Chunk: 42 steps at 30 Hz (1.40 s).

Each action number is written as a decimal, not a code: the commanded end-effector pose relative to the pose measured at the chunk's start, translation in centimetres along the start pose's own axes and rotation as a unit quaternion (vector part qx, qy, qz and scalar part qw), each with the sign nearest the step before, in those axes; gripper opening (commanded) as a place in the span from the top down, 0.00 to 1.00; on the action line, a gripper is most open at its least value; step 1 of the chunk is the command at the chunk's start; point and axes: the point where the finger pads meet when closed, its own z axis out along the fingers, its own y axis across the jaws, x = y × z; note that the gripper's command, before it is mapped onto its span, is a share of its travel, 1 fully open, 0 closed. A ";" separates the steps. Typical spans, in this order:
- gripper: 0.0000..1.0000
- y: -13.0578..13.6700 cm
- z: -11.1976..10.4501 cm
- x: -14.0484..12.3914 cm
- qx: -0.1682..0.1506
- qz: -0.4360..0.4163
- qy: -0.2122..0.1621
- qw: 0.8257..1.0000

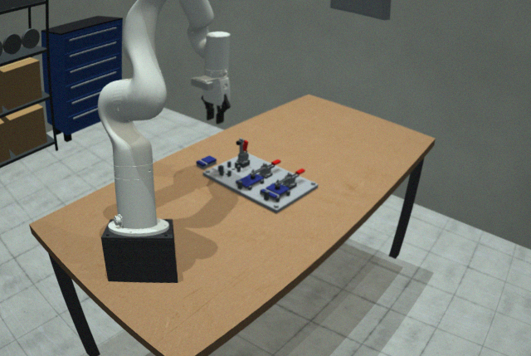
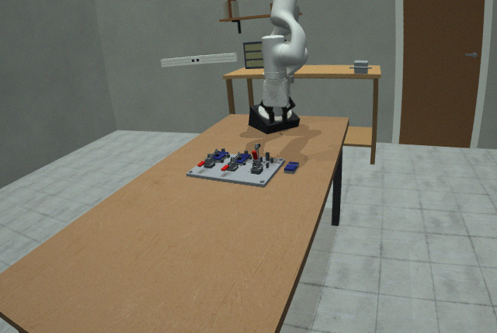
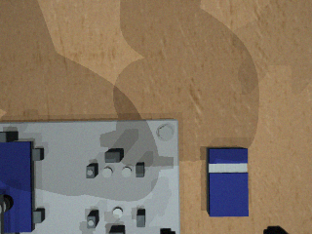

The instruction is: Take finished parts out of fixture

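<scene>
We see the end effector half open, empty, hanging high above one slotted part flat on table, lower right.

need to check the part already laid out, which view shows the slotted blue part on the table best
The wrist view: it looks straight down on the slotted blue part, flat on the table beside the fixture plate, its pale slot plainly visible. The top view and exterior view show only a small blue block, slot barely discernible.
</scene>
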 end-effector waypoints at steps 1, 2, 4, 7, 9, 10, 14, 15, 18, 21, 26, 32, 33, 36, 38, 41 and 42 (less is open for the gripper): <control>0.52 -5.1 0.0 -0.1 -0.004 -0.001 -0.001 1.000; 0.52 -6.3 0.0 -0.1 -0.004 -0.001 -0.001 1.000; 0.52 -8.9 0.0 -0.1 -0.004 -0.001 -0.001 1.000; 0.52 -10.2 0.0 -0.1 -0.004 -0.001 -0.001 1.000; 0.52 -13.0 0.0 -0.1 -0.004 -0.001 -0.001 1.000; 0.52 -14.3 0.0 -0.1 -0.004 -0.001 -0.001 1.000; 0.52 -19.5 0.1 -0.1 -0.004 -0.001 -0.001 1.000; 0.52 -20.7 0.1 -0.1 -0.004 -0.001 -0.001 1.000; 0.52 -24.3 0.1 -0.1 -0.004 -0.001 -0.001 1.000; 0.52 -27.2 0.1 -0.2 -0.004 -0.001 -0.001 1.000; 0.52 -28.6 0.1 -0.2 -0.004 -0.001 -0.001 1.000; 0.52 -28.9 0.1 -0.2 -0.004 -0.001 -0.001 1.000; 0.52 -28.9 0.1 -0.2 -0.004 -0.001 -0.001 1.000; 0.52 -28.9 0.1 -0.2 -0.004 -0.001 -0.001 1.000; 0.52 -28.9 0.1 -0.2 -0.004 -0.001 -0.001 1.000; 0.52 -29.0 0.1 -0.2 -0.004 -0.001 -0.001 1.000; 0.52 -29.0 0.1 -0.2 -0.004 -0.001 -0.001 1.000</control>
